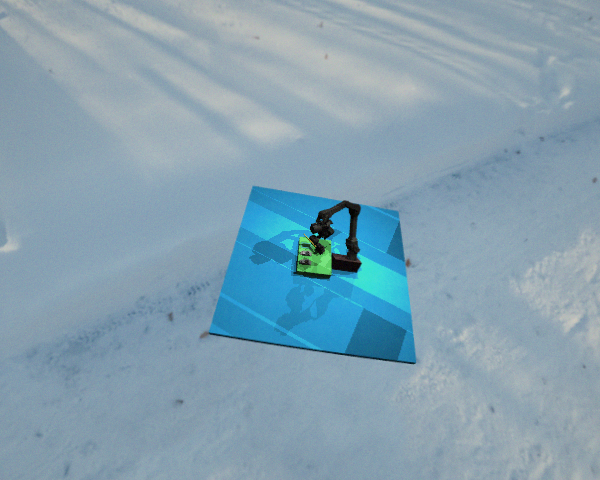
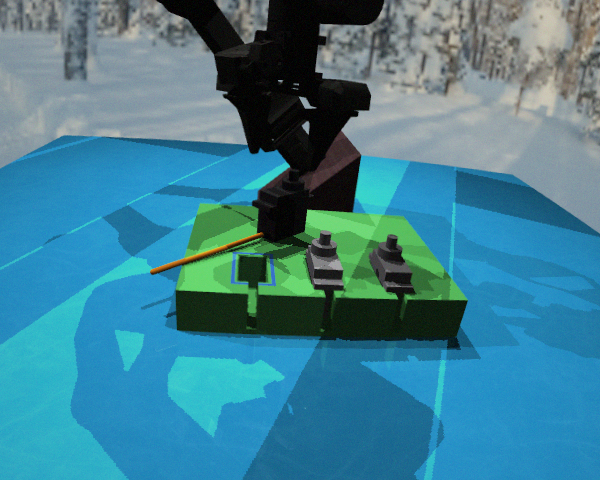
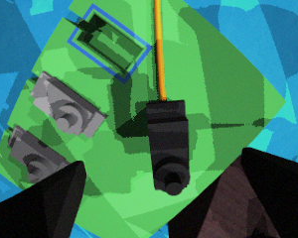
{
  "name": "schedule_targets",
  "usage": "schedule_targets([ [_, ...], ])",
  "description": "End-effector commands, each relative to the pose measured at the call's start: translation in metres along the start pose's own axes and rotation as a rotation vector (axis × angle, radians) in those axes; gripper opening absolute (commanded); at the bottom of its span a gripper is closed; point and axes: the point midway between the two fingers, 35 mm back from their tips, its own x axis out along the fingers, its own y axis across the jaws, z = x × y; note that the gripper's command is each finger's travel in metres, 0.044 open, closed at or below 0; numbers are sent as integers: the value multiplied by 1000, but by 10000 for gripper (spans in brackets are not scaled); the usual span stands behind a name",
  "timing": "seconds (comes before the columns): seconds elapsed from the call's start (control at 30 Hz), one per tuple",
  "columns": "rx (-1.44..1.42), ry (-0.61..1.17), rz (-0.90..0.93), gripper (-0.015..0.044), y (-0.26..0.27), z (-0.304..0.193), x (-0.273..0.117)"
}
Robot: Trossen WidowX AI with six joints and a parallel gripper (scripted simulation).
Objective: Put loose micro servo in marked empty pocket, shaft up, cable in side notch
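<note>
The loose micro servo (image 1: 318, 249) (image 2: 282, 211) (image 3: 169, 134) is dark and stands upright on the green deck (image 2: 212, 313) (image 3: 238, 99), shaft up, behind the pocket as the exterior view shows it. Its orange cable (image 2: 207, 253) (image 3: 160, 55) sticks out past the deck's edge. The empty pocket (image 2: 252, 268) (image 3: 111, 45) has a blue outline; its side notch opens at the deck's front face. My gripper (image 2: 283, 159) (image 3: 164, 163) is open and empty, above the servo. In the wrist view the servo lies between the two fingertips, its shaft end nearest them.
Two grey servos (image 2: 325, 266) (image 2: 392, 268) (image 3: 70, 109) (image 3: 35, 154) sit in the deck's other pockets, shafts up. In the wrist view my left fingertip overlaps one. The reddish-brown arm base (image 1: 345, 262) (image 2: 336, 180) (image 3: 228, 203) stands close behind the deck. All stands on a blue table top (image 1: 285, 320).
</note>
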Motion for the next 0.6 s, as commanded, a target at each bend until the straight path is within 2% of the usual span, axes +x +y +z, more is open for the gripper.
schedule_targets([
  [0.0, -24, 12, -25, 440, -5, -3, 4],
  [0.3, -24, 12, -25, 440, -6, -3, 28],
  [0.57, -24, 12, -25, 440, -6, -4, 34],
])
